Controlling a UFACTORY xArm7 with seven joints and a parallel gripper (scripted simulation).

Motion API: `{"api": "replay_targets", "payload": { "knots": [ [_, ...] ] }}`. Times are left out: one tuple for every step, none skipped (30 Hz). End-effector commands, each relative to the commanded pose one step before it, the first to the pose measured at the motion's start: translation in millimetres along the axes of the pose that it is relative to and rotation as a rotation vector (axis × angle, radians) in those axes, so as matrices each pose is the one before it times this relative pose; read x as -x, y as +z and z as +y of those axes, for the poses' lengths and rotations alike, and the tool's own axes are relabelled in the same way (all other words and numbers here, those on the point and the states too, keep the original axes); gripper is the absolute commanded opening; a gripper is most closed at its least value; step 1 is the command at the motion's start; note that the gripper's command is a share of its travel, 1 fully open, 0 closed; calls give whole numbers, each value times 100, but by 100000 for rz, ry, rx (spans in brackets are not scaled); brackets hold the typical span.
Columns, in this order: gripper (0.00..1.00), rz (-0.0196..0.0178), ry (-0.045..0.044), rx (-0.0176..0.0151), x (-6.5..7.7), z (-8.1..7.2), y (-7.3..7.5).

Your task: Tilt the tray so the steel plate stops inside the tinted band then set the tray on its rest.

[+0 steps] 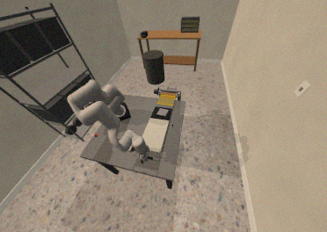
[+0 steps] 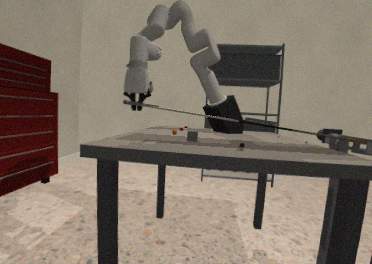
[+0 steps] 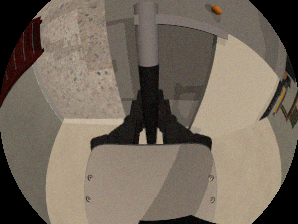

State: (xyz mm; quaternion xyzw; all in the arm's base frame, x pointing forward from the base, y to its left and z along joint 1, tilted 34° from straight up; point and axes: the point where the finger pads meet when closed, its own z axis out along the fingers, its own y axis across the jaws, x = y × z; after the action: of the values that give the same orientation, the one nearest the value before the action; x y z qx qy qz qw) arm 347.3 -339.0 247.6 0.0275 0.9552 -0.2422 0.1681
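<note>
One arm (image 1: 94, 106), one gripper (image 2: 136, 104), one tray (image 1: 156, 133), one steel plate (image 1: 162, 112), one table (image 1: 173, 137); one shelf rack (image 1: 59, 18), one wooden side table (image 1: 169, 35), one dark bin (image 1: 154, 67), one red drawer cabinet (image 2: 25, 119).

no words, numbers, brands or signs can be read in any view. the dark box (image 1: 190, 24) on the wooden side table (image 1: 170, 35) shows faint pale stripes, too blurred to make out as letters. the small plate (image 1: 301, 89) on the right wall carries a dark mark, too small to tell.
</note>
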Motion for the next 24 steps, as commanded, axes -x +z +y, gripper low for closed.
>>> {"api": "replay_targets", "payload": {
  "knots": [
    [0,-327,-2,-172,132,-89,-2],
    [0,0,0,0,0,-2,20],
    [0,0,0,0,0,-2,20],
    [0,0,0,0,0,-2,20],
    [0,0,0,0,0,-2,20],
    [0,0,0,0,0,-2,20],
    [0,0,0,0,0,0,0],
    [0,0,0,0,0,0,0],
    [0,0,0,-1,0,30,-274],
    [0,0,0,1,0,104,-871],
    [0,0,0,0,0,155,-1189],
    [0,0,0,0,0,171,-1186],
    [0,0,0,0,0,135,-867],
    [0,0,0,0,0,52,-317],
    [0,0,0,0,0,-52,317],
    [0,0,0,0,0,-135,867],
    [0,0,0,0,0,-171,1186],
    [0,0,0,0,0,-155,1189],
    [0,0,0,-1,0,-104,871],
    [0,0,0,1,0,-36,319],
    [0,0,0,0,0,0,0],
    [0,0,0,0,0,0,0],
    [0,0,0,0,0,0,0],
    [0,0,0,0,0,0,0]
  ]
}}
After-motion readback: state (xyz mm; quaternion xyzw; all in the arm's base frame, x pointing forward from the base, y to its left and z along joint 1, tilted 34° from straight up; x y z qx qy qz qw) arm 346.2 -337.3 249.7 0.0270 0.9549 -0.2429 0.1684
